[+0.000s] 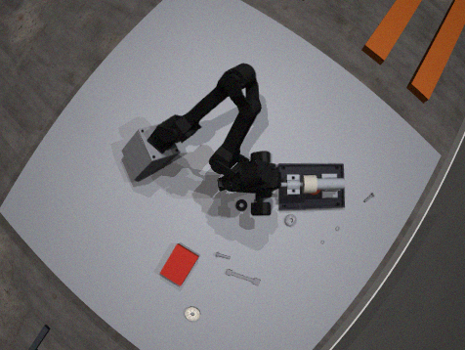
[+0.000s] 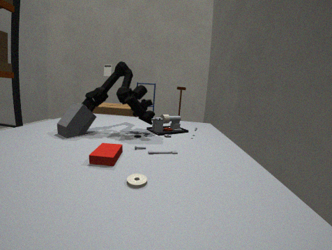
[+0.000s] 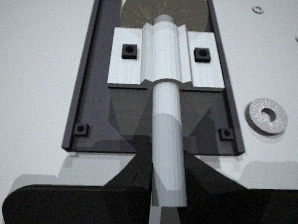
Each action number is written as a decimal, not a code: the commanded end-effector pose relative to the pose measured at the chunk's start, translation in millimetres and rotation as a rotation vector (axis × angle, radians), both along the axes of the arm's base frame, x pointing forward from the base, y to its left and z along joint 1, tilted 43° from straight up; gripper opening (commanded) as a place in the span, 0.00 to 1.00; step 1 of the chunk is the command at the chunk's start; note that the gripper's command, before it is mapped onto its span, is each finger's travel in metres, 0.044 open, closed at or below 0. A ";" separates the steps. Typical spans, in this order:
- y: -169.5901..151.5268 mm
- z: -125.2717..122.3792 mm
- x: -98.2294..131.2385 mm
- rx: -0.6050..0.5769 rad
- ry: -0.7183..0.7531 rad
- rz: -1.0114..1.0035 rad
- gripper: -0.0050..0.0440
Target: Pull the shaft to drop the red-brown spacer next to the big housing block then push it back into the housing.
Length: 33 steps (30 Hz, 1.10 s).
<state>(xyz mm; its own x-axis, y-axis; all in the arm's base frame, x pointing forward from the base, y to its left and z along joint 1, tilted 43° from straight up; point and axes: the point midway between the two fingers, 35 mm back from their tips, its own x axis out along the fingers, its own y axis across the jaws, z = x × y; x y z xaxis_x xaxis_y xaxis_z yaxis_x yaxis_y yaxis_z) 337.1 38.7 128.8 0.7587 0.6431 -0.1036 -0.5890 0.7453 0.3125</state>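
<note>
A: Top view first. What's at centre right?

B: The black gripper (image 1: 279,185) meets the near end of the grey shaft (image 1: 326,184), which lies across a dark base plate (image 1: 337,169). A small light block (image 1: 292,184) sits at the plate's left end, a cream spacer (image 1: 309,184) just right of it, and a bit of red-brown (image 1: 316,194) shows below the shaft. A red box (image 1: 179,264) lies lower left.

A: And the exterior view?

B: The arm (image 2: 120,84) reaches down to the fixture (image 2: 168,124) at mid frame. A cream washer (image 2: 137,179) lies well apart, toward the bottom.

A: Wrist view?

B: The fingers are clamped on the shaft (image 3: 167,145) at bottom centre. Above, it passes through the light block (image 3: 165,55). A grey washer (image 3: 267,116) lies right of the plate.
</note>
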 end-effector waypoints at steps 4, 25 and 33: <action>0.6 13.6 6.2 -0.007 -0.037 -0.002 0.00; 2.5 16.9 10.0 -0.007 -0.037 -0.002 0.00; 3.1 18.0 11.2 -0.006 -0.037 -0.002 0.00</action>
